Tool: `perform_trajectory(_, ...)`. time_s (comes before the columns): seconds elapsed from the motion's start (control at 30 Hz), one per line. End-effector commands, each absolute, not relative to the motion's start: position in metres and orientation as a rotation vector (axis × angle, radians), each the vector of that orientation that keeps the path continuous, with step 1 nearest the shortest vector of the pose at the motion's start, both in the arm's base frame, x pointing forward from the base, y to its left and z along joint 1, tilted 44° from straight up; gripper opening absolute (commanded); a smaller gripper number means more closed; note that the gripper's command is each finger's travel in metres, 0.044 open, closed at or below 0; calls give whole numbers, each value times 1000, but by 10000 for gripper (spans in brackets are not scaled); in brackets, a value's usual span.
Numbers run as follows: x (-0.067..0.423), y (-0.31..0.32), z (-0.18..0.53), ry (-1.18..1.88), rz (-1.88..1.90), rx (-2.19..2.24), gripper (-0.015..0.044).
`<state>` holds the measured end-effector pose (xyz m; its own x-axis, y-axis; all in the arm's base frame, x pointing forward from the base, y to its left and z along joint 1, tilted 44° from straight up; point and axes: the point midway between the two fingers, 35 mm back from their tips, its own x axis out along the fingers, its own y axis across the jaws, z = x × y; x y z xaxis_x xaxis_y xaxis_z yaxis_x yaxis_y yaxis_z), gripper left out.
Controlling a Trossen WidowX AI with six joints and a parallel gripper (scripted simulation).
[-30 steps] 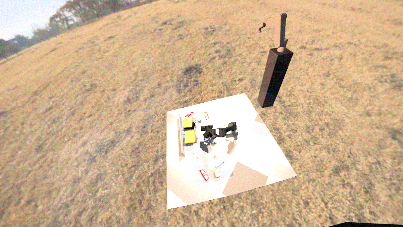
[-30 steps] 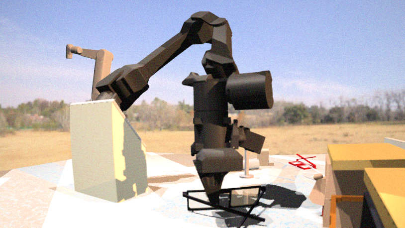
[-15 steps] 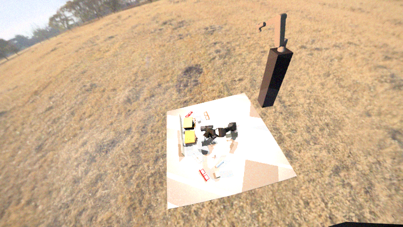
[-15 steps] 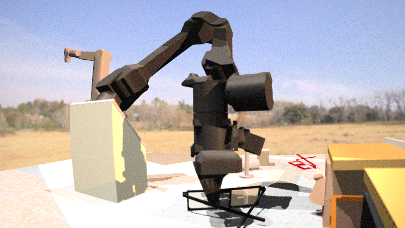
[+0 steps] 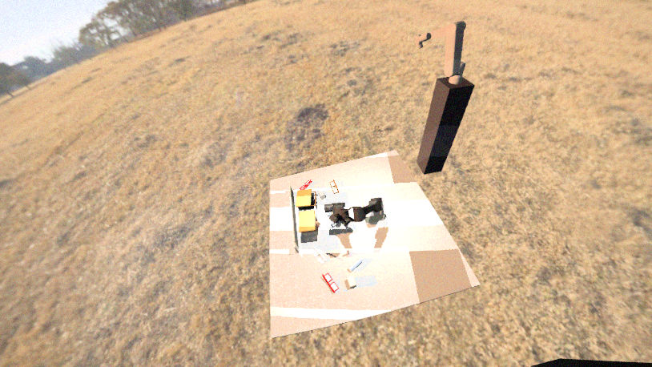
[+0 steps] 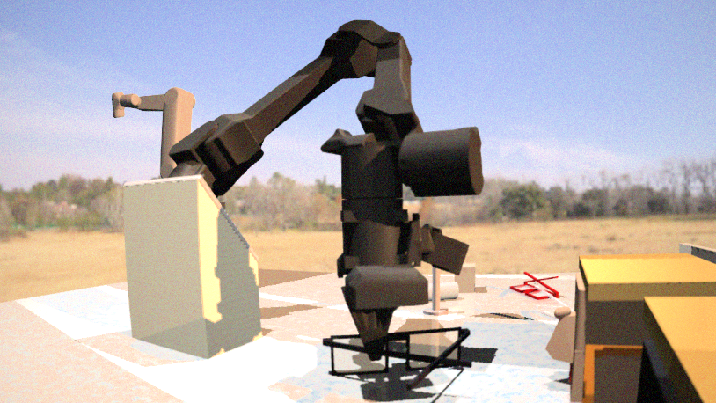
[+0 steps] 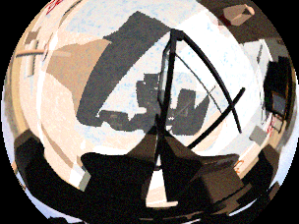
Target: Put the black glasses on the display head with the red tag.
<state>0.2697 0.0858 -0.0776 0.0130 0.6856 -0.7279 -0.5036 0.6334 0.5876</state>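
The black glasses (image 6: 438,354) (image 7: 169,68) lie on the patterned mat (image 6: 60,320) with their temples unfolded, right under the arm. My gripper (image 6: 375,350) (image 7: 156,130) (image 5: 340,219) points straight down and is shut on the frame's thin top bar, which runs up between the fingertips in the wrist view. Two yellow-topped display heads (image 5: 303,198) (image 5: 307,219) stand side by side to the gripper's side; in the exterior view they are the far one (image 6: 646,281) and the near one (image 6: 685,340) at the right edge. A small red marker (image 5: 305,184) lies by the far head.
The arm's pale wedge-shaped base (image 6: 170,260) stands left of the glasses. A thin post (image 6: 436,290) and a red wire frame (image 6: 533,288) lie behind. More small red and pale items (image 5: 330,282) lie toward the mat's front. A tall dark pillar (image 5: 444,123) stands off the mat.
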Motion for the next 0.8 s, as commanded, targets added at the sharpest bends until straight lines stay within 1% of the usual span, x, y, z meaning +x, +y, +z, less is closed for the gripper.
perform_trajectory(0.0, 270, 86, -77, 1250, 934, 179, 0)
perform_trajectory(0.23, 271, 79, -72, 1251, 932, 177, 0)
perform_trajectory(0.77, 273, 11, -6, 1251, 933, 178, 0)
